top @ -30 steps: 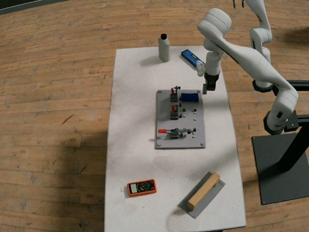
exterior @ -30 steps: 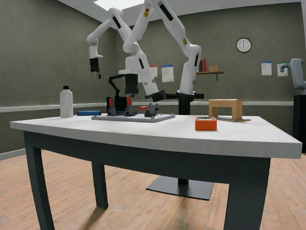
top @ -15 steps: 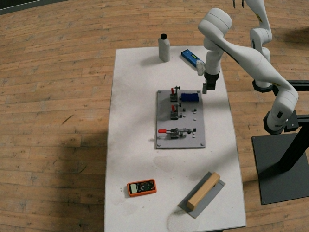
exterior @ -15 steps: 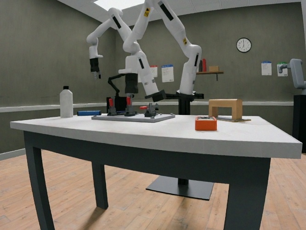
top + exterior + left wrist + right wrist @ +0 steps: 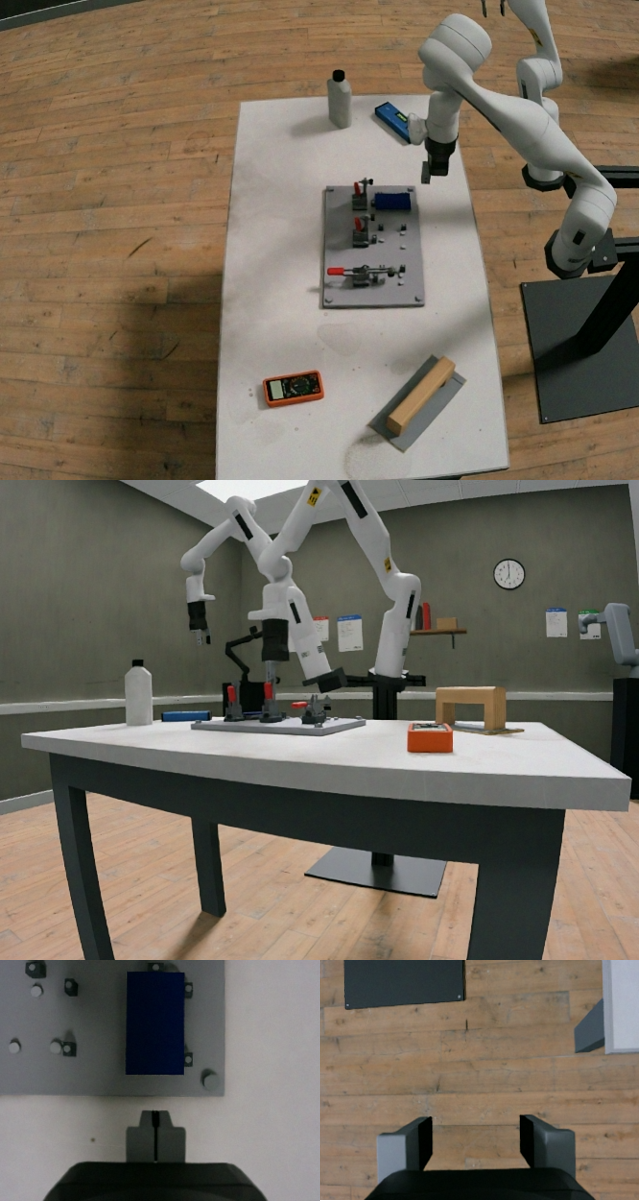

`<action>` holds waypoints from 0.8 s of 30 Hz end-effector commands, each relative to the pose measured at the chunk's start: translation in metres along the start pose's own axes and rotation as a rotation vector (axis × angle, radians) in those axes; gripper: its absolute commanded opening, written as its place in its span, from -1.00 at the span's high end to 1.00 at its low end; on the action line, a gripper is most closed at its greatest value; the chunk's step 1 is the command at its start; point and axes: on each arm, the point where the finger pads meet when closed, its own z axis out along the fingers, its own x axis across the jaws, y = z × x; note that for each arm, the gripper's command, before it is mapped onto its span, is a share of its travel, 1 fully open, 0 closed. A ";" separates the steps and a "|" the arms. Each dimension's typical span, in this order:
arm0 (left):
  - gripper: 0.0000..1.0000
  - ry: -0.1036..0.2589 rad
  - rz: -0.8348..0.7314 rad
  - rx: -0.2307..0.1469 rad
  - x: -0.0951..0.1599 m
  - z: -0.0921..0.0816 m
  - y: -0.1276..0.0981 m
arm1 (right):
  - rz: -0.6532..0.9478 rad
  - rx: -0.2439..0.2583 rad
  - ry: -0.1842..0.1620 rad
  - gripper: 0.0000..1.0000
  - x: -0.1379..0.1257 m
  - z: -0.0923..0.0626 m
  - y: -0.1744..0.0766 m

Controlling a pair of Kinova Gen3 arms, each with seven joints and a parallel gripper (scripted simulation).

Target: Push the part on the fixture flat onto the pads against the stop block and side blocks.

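Blue block (image 5: 391, 201) (image 5: 155, 1024) sat on the fixture (image 5: 341, 294) (image 5: 257, 728) (image 5: 101, 1071), looked stiff, probably light; I'd nudge its near end. Left hand (image 5: 426, 180) (image 5: 155, 1119) was closed on nothing, right hand (image 5: 203, 640) (image 5: 476, 1140) wide.

My left gripper (image 5: 426, 179) (image 5: 270, 672) (image 5: 154, 1128): higher above the white table (image 5: 278, 206) (image 5: 361, 758) (image 5: 270, 1105) than half a second ago.
My left arm (image 5: 442, 110) (image 5: 274, 596): its wrist has risen with it.
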 end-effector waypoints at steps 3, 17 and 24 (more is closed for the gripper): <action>1.00 -0.002 -0.002 -0.005 0.000 -0.039 0.000 | 0.000 -0.002 0.000 -1.00 0.000 -0.001 0.000; 1.00 -0.002 -0.014 -0.007 0.000 -0.089 0.001 | 0.000 -0.002 0.000 -1.00 0.000 -0.001 0.000; 1.00 -0.004 -0.007 -0.001 0.000 -0.093 -0.001 | 0.000 -0.002 0.000 -1.00 0.000 -0.001 0.000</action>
